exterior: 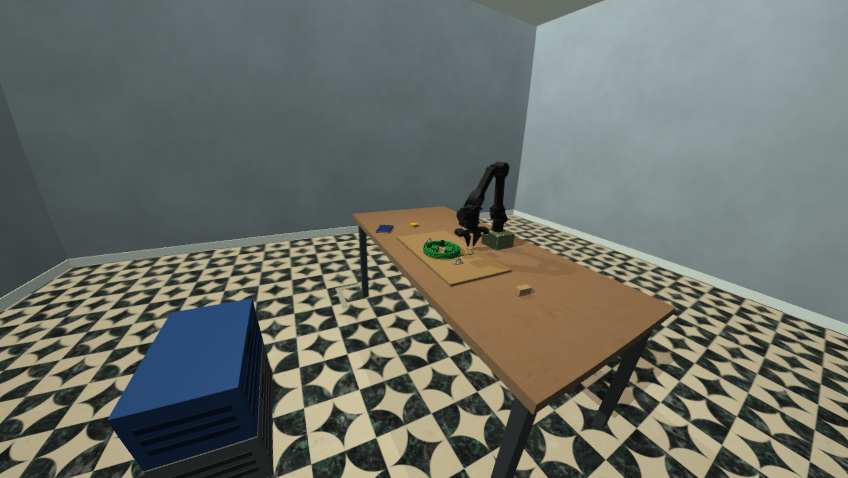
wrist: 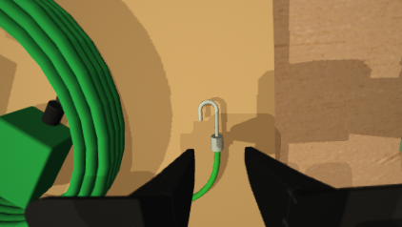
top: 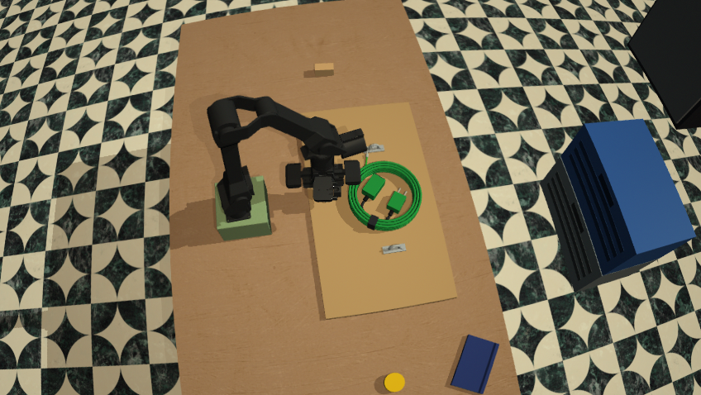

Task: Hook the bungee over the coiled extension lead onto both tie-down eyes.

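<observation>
The gripper hangs low over the board, fingers parted and nothing between them yet. In the wrist view the bungee runs up through the gap, its grey collar and free hook lying flat on the board just ahead of the fingertips. The cord passes between the two black tips without either one touching it, as far as the view shows.

To the left of the hook sits the lead, its green loops coiled flat, with one green plug showing inside the coil. From the top, the coil lies mid-board with both plugs in its centre, the arm's wrist right beside its near edge. One eye is just beyond the coil by the wrist, with the bungee's other end reaching toward it; the other eye sits bare on the opposite side, apart from the coil.
</observation>
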### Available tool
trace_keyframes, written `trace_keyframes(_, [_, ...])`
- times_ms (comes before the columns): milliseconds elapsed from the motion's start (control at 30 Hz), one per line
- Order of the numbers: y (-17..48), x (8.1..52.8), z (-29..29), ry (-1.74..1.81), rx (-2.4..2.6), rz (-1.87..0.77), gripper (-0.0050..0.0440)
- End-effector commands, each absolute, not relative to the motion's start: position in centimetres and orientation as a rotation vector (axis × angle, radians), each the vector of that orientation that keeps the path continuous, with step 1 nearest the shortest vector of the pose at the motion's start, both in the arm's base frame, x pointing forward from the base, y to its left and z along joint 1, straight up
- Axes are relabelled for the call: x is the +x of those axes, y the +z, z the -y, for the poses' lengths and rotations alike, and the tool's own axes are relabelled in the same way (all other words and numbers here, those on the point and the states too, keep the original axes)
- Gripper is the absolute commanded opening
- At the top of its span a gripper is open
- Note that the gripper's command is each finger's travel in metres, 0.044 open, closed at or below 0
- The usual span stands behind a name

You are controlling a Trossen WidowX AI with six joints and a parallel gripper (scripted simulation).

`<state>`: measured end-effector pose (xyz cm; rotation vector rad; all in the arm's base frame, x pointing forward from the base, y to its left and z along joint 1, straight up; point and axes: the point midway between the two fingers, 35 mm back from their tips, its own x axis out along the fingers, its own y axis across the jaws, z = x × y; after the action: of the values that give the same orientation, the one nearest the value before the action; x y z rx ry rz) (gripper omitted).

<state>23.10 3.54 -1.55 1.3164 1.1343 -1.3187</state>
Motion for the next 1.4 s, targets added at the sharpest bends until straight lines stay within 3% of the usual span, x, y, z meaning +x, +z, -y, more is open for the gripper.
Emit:
trace_keyframes(0, [-2.4, 23.1, -3.5, -1.323, 1.325, -1.133, 0.015])
trace_keyframes(1367, [-3.7, 23.2, -3.5, -1.317, 1.323, -1.131, 0.015])
